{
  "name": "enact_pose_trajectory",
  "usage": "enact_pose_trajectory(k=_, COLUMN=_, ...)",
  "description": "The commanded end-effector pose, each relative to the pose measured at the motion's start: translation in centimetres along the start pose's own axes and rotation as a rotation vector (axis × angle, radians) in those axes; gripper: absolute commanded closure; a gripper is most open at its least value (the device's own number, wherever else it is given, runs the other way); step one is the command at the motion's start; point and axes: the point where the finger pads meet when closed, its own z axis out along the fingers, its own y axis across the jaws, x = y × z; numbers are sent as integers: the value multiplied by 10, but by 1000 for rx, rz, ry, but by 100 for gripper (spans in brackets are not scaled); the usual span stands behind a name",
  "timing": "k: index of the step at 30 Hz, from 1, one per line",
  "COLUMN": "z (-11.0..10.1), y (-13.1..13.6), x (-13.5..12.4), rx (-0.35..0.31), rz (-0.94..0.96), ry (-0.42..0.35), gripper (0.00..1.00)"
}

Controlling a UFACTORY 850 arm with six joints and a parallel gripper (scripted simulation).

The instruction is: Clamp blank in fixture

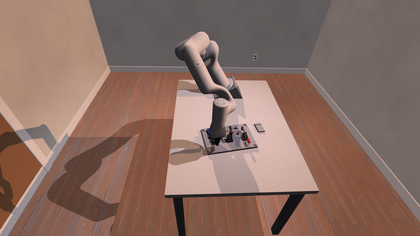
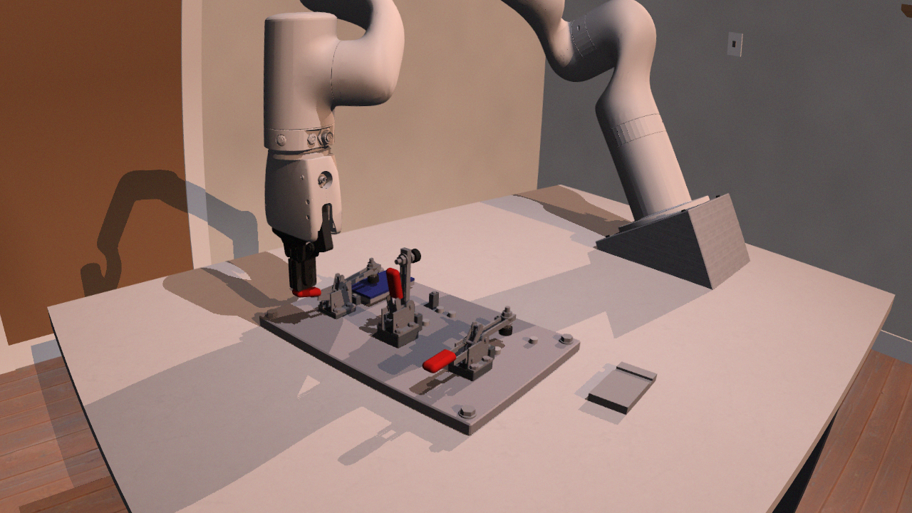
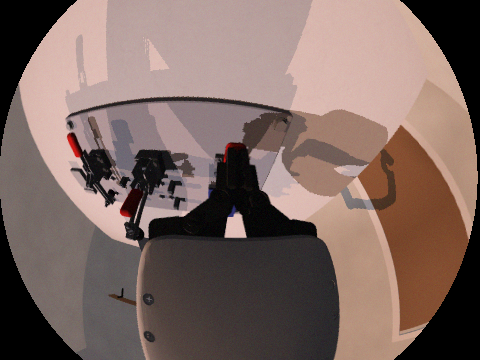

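The grey fixture plate [image 1: 232, 149] [image 2: 407, 382] carries three toggle clamps with red grips. The blue blank [image 2: 372, 286] [image 1: 208, 130] lies in the nest at the plate's far left end, under that clamp's arm. That clamp's red grip [image 2: 308, 292] [image 3: 232, 146] lies low and about level. My gripper [image 2: 302, 285] [image 3: 234, 160] is shut with nothing between the fingers, and its tips rest on top of that grip. The grey finished part [image 2: 621, 387] [image 1: 259, 127] with its milled slot lies flat on the table beside the plate.
The middle clamp's red grip [image 2: 394, 282] stands upright. The right clamp's red grip [image 2: 438, 360] [image 1: 248, 140] lies down. The arm's base block [image 2: 682, 239] stands at the far side of the table.
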Motion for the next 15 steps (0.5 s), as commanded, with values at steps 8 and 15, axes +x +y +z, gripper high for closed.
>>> enact_pose_trajectory(k=8, z=0, y=0, x=1, rx=0, rz=1, ry=2, gripper=100)
enact_pose_trajectory(k=15, z=1, y=0, x=1, rx=0, rz=1, ry=2, gripper=100)
